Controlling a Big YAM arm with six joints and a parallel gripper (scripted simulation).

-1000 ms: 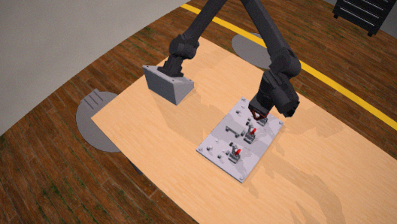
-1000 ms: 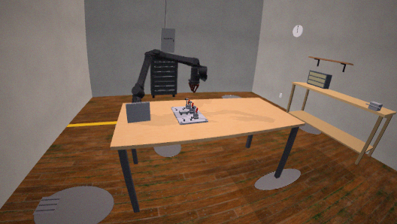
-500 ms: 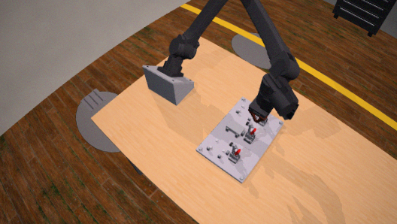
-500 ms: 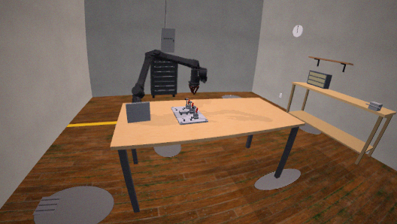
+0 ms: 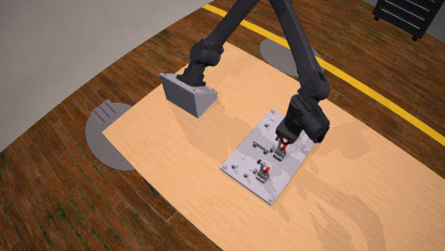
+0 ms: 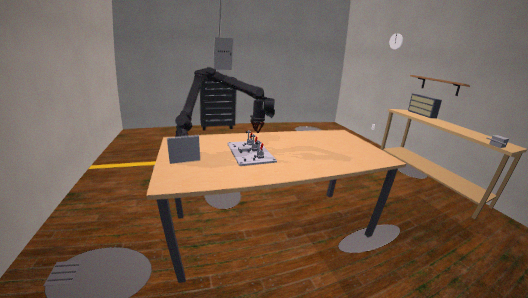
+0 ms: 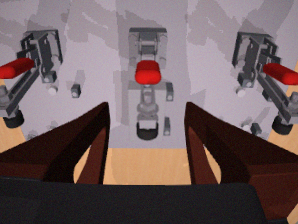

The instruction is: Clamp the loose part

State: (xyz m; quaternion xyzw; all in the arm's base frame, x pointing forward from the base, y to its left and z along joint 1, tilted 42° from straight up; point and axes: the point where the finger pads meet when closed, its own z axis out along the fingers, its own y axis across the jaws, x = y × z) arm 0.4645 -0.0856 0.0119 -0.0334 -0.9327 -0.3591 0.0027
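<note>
Apparently, our tool (image 5: 285, 143) (image 6: 258, 129) (image 7: 147, 111) hangs partly open, nothing visible between its fingers; from above, what looks like the part, a gray bar (image 5: 260, 147), lies on the fixture plate (image 5: 249, 185) (image 6: 256, 162) (image 7: 200, 105) toward eight o'clock, long axis ten-to-four. Which end leads, we can't tell.

Dim, even light | soft overlapping shdws on tabletop (image 5: 202, 143) (image 6: 320, 165) | wrist pic grainy, slightly soft | no strong glare

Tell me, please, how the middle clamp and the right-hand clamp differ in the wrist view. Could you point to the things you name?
The middle clamp (image 5: 279, 154) (image 6: 256, 147) (image 7: 147, 42) has its bar running straight down the picture; the right-hand clamp (image 5: 262, 176) (image 6: 260, 153) (image 7: 250, 49) has its bar slanting down and right.
The middle clamp's handle looks short and blunt; the right-hand clamp's shows more length.
Both have red handles and dark tips.
</note>
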